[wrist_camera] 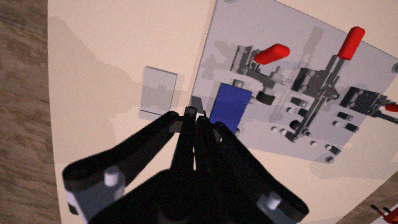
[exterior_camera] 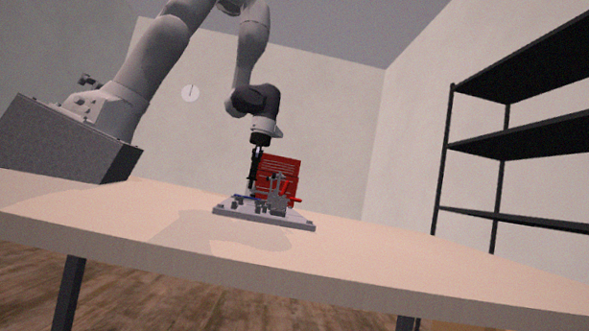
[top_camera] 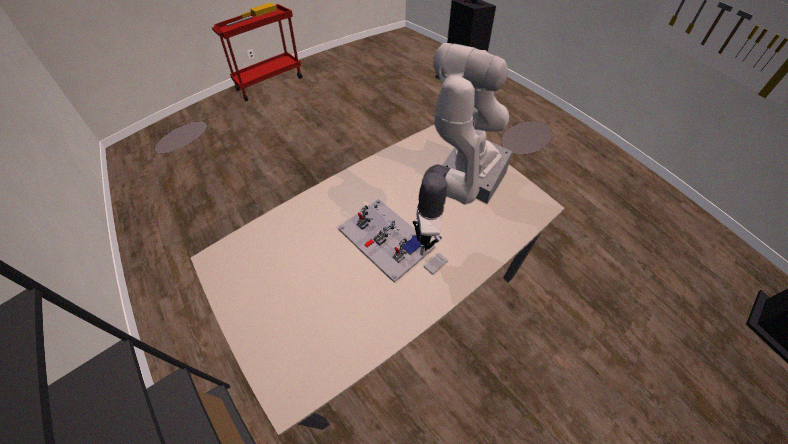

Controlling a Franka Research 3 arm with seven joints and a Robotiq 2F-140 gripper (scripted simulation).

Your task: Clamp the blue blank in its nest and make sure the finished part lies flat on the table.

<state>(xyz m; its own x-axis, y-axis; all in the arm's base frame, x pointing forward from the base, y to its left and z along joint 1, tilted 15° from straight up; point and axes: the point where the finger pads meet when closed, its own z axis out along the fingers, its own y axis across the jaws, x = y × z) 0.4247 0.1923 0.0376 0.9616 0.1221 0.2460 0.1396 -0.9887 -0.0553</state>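
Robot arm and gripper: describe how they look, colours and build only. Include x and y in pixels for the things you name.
The arm [top_camera: 454, 102] [exterior_camera: 154, 55] is pale grey-white, with smooth, rounded, tube-like segments and a dark grey section near the wrist. The gripper [top_camera: 427, 248] [exterior_camera: 250, 185] [wrist_camera: 194, 104] is black, with slim angular linkages and light grey pivot pins. No cables or lettering can be made out.

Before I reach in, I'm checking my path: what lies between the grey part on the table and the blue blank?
The wrist view shows tabletop, then the fixture plate; the shut gripper overlaps that stretch, beside an unclear dark patch.
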